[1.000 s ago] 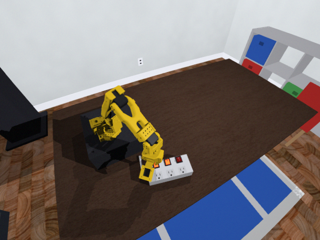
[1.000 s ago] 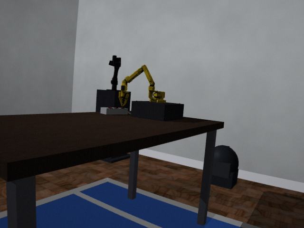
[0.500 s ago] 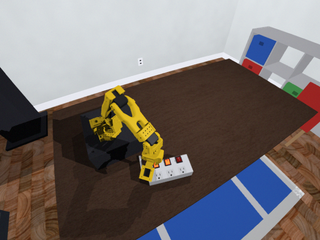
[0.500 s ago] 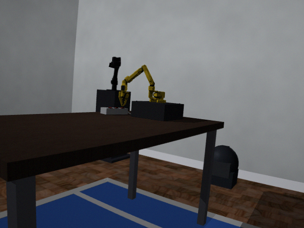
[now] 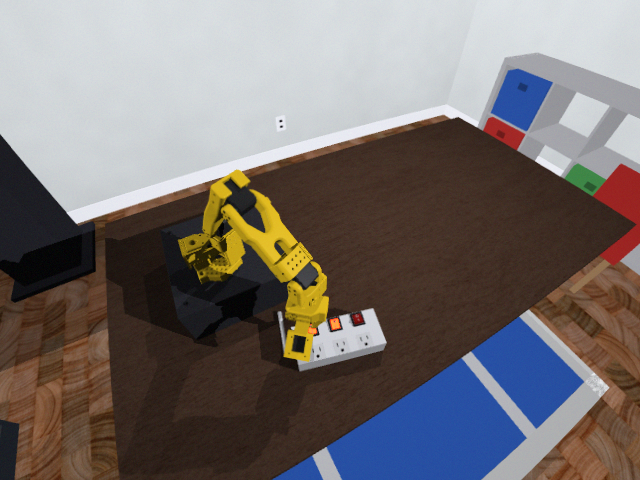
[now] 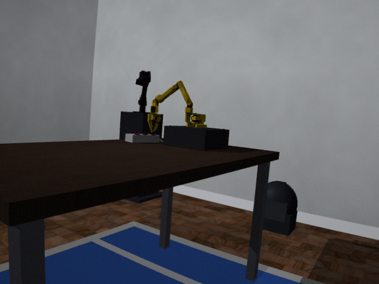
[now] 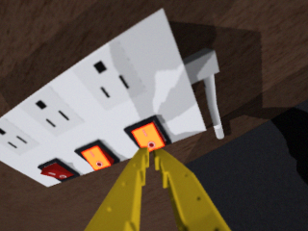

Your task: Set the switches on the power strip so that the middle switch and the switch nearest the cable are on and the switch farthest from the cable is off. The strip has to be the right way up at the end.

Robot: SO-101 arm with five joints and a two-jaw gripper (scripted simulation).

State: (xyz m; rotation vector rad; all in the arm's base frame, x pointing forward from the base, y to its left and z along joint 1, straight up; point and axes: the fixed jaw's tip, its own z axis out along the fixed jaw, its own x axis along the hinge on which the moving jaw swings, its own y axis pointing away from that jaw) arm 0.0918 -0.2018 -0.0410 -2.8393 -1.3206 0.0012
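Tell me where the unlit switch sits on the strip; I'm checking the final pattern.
In the wrist view the dark red switch is at the left end of the power strip, farthest from the cable, beside the lit middle switch.
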